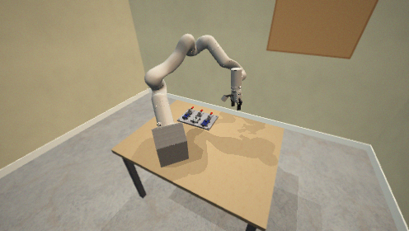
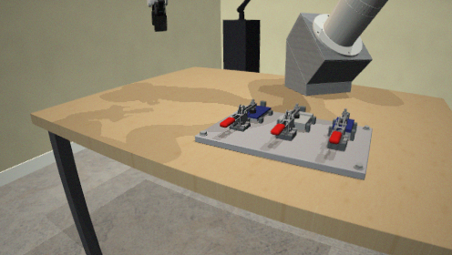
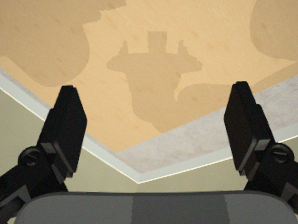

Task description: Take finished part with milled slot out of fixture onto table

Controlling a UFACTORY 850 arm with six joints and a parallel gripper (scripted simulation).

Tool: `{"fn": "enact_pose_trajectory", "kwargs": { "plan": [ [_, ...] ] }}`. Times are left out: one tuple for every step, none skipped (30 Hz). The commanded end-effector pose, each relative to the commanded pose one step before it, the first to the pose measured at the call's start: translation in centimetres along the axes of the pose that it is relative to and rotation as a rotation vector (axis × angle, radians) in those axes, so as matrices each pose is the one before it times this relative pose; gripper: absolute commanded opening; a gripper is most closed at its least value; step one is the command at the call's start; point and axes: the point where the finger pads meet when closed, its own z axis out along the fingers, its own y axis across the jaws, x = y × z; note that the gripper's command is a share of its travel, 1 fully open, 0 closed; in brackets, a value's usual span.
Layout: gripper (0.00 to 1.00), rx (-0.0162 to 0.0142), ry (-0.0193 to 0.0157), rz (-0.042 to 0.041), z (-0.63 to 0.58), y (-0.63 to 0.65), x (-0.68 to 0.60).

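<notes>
The end effector (image 1: 236, 104) hung high in the air with its fingers spread to their widest, nothing between them, pointing straight down over the far edge of the wooden surface (image 1: 231, 165). In the wrist view the two black fingers framed the surface's corner and its own shadow below. Above it the white arm (image 1: 181, 54) rose from a grey block pedestal (image 1: 171, 146) near the surface's left edge, bent up through a raised elbow and came down again to a vertical wrist. The grey fixture plate (image 2: 292, 152) lay on the surface well apart from the end effector, between it and the pedestal. It carried three nests in a row, each with a toggle clamp with a red handle (image 2: 277, 129). The finished part (image 2: 304, 119), pale grey, sat in the middle nest under its clamp, with a blue blank (image 2: 260, 110) in the left nest and another blue blank (image 2: 343, 124) in the right, as seen in the exterior view.
</notes>
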Motion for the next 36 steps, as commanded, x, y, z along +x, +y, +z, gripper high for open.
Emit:
{"fn": "enact_pose_trajectory", "kwargs": {
  "plan": [
    [1.00,0.00054,-0.00185,-0.00028,-0.093,-0.019,-0.076],
    [1.00,0.00000,0.00000,0.00000,0.000,0.000,0.000],
    [1.00,0.00000,0.00000,0.00000,0.000,0.000,0.000],
    [1.00,0.00000,0.00000,0.00000,0.000,0.000,0.000],
    [1.00,0.00000,0.00000,0.00000,0.000,0.000,0.000],
    [1.00,0.00000,0.00000,0.00000,0.000,0.000,0.000],
    [1.00,0.00000,0.00000,0.00000,0.000,0.000,0.000],
    [1.00,0.00000,0.00000,0.00000,0.000,0.000,0.000],
    [1.00,0.00000,0.00000,0.00000,0.000,0.000,0.000],
    [1.00,0.00000,0.00000,0.00000,0.000,0.000,0.000],
    [1.00,0.00000,0.00000,0.00000,0.000,0.000,0.000],
    [1.00,0.00000,0.00000,0.00000,0.000,0.000,0.000],
    [1.00,0.00000,0.00000,0.00000,0.000,0.000,0.000],
    [1.00,0.00000,0.00000,0.00000,0.000,0.000,0.000],
    [1.00,0.00000,0.00000,0.00000,0.000,0.000,0.000],
    [1.00,0.00000,0.00000,0.00000,0.000,0.000,0.000],
    [1.00,0.00000,0.00000,0.00000,0.000,0.000,0.000],
    [1.00,-0.00001,0.00000,-0.00012,0.000,0.001,0.000],
    [1.00,-0.00004,-0.00001,-0.00081,-0.003,0.005,-0.001],
    [1.00,-0.00012,-0.00003,-0.00212,-0.007,0.013,-0.004],
    [1.00,-0.00022,-0.00006,-0.00400,-0.013,0.024,-0.007],
    [1.00,-0.00035,-0.00009,-0.00638,-0.021,0.038,-0.011],
    [1.00,-0.00050,-0.00014,-0.00920,-0.030,0.055,-0.017],
    [1.00,-0.00067,-0.00019,-0.01239,-0.040,0.074,-0.023],
    [1.00,-0.00086,-0.00025,-0.01592,-0.052,0.094,-0.030],
    [1.00,-0.00106,-0.00033,-0.01971,-0.064,0.116,-0.039],
    [1.00,-0.00127,-0.00042,-0.02372,-0.077,0.139,-0.050],
    [1.00,-0.00148,-0.00053,-0.02791,-0.090,0.163,-0.062],
    [1.00,-0.00169,-0.00066,-0.03221,-0.104,0.186,-0.076],
    [1.00,-0.00190,-0.00080,-0.03660,-0.117,0.210,-0.092],
    [1.00,-0.00210,-0.00097,-0.04102,-0.131,0.232,-0.111],
    [1.00,-0.00228,-0.00116,-0.04543,-0.144,0.252,-0.133],
    [1.00,0.00000,0.00000,0.00000,0.000,0.000,0.000],
    [1.00,0.00000,0.00000,0.00000,0.000,0.000,0.000],
    [1.00,-0.00245,-0.00137,-0.04981,-0.157,0.271,-0.156],
    [1.00,-0.00259,-0.00161,-0.05410,-0.170,0.287,-0.183]
  ]
}}
